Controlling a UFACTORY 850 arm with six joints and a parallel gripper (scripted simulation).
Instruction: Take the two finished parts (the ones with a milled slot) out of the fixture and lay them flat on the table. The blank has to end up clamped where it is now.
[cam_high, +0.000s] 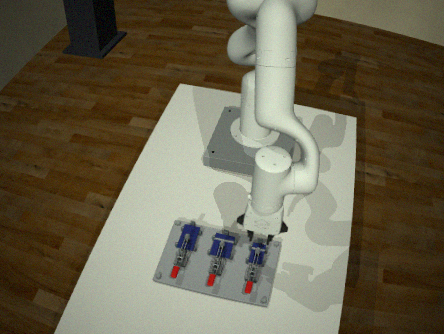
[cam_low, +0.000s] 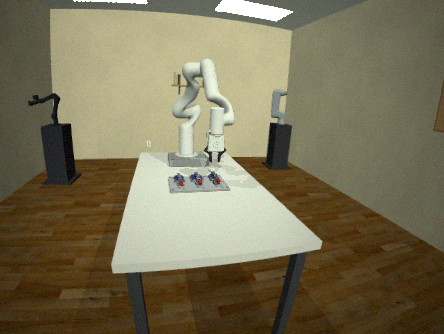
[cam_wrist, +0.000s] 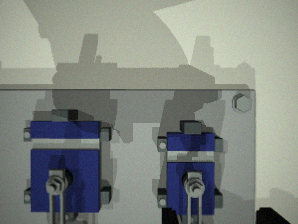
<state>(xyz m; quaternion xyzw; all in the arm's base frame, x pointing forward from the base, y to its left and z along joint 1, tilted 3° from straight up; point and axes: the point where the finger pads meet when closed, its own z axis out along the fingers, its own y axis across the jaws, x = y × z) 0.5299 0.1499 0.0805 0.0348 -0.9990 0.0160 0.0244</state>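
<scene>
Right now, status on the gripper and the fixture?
Gripper half open, empty, hovering above fixture back edge by the right-hand part. All three parts clamped. Nothing in the way.
</scene>
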